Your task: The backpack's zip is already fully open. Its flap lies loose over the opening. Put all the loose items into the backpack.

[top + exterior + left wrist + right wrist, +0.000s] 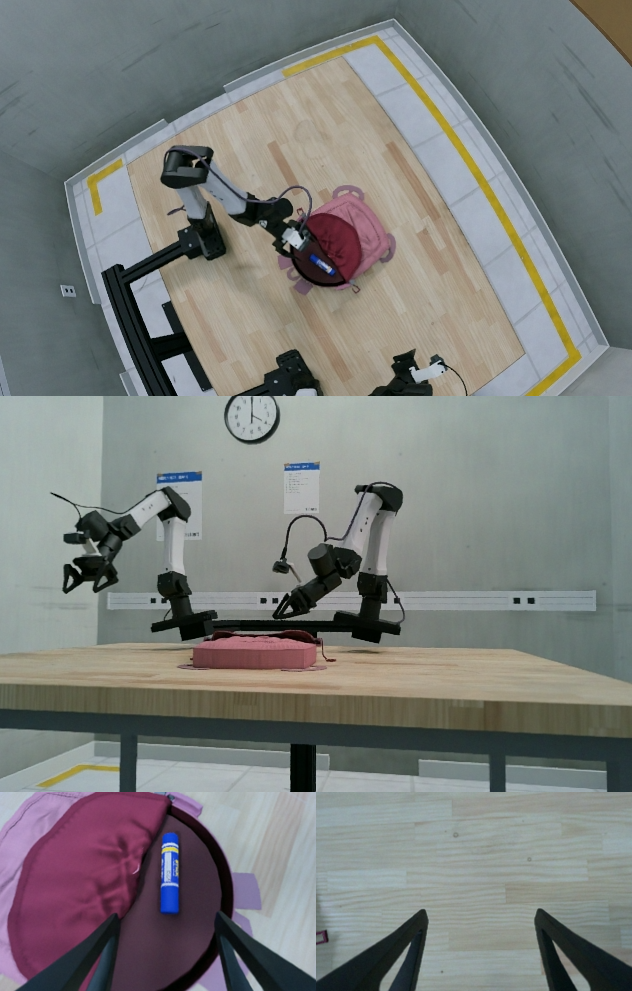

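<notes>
The pink backpack [372,227] [255,656] lies flat on the table. Its dark red flap [337,240] [84,867] is folded back toward the body, leaving about half of the dark opening uncovered. A blue glue stick [322,265] [169,896] with a yellow band lies inside the uncovered part. My left gripper [296,252] [281,615] [166,917] is open above the opening, with nothing between its fingers. The glue stick lies just beyond its fingertips in the left wrist view. My right gripper [81,590] [480,914] is open and empty, high over the table. The space under the flap is hidden.
The wooden table [450,295] [471,859] surrounds the backpack. Purple straps [387,247] [248,891] stick out from the backpack's edges. A zip pull [356,288] [321,937] lies at its side. No loose item shows on the visible table top.
</notes>
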Robot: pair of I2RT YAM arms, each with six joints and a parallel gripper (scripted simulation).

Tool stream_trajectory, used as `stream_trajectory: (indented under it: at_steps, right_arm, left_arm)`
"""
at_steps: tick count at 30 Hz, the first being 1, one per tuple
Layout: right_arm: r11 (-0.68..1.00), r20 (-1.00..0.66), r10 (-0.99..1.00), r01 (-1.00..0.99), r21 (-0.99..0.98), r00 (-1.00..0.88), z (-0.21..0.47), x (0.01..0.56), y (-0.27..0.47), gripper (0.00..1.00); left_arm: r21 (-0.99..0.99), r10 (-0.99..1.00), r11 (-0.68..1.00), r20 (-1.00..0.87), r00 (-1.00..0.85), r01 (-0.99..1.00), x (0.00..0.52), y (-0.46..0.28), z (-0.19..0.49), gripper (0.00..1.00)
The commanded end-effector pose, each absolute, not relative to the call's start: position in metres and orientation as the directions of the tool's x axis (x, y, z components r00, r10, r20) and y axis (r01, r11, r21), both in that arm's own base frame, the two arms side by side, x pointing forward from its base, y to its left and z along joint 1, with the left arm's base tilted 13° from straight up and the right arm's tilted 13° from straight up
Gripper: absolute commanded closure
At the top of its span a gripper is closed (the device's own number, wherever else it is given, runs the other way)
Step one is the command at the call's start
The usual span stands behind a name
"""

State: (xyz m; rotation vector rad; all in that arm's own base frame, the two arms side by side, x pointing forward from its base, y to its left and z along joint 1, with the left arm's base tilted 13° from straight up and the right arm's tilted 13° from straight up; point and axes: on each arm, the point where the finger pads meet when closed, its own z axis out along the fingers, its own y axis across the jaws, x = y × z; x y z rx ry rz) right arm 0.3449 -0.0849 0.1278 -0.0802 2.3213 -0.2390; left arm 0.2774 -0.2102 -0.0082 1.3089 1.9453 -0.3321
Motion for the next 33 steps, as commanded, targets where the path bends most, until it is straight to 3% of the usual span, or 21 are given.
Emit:
stream_trajectory:
  at_steps: [1, 21, 22, 33]
  right_arm:
    - [0.979, -0.730, -0.144, 0.014, -0.205, -0.668, 0.140, 0.353, -0.086, 0.10]
    - [0.979, -0.730, -0.144, 0.014, -0.205, -0.668, 0.140, 0.353, -0.086, 0.10]
    - [0.979, -0.730, -0.144, 0.014, -0.205, -0.668, 0.140, 0.353, -0.086, 0.10]
    - [0.979, -0.730, -0.144, 0.014, -0.205, -0.668, 0.140, 0.353, -0.086, 0.10]
  left_arm:
    - [0.180, 0.694, 0.425, -0.695, -0.191, 0.887, 0.267, -0.201, -0.001, 0.23]
    - [0.177, 0.696, 0.421, -0.691, -0.192, 0.889, 0.245, -0.177, 0.024, 0.23]
    - [0.177, 0.695, 0.424, -0.693, -0.194, 0.888, 0.245, -0.170, 0.026, 0.10]
    - [0.211, 0.683, 0.433, -0.711, -0.166, 0.876, 0.248, -0.114, 0.052, 0.10]
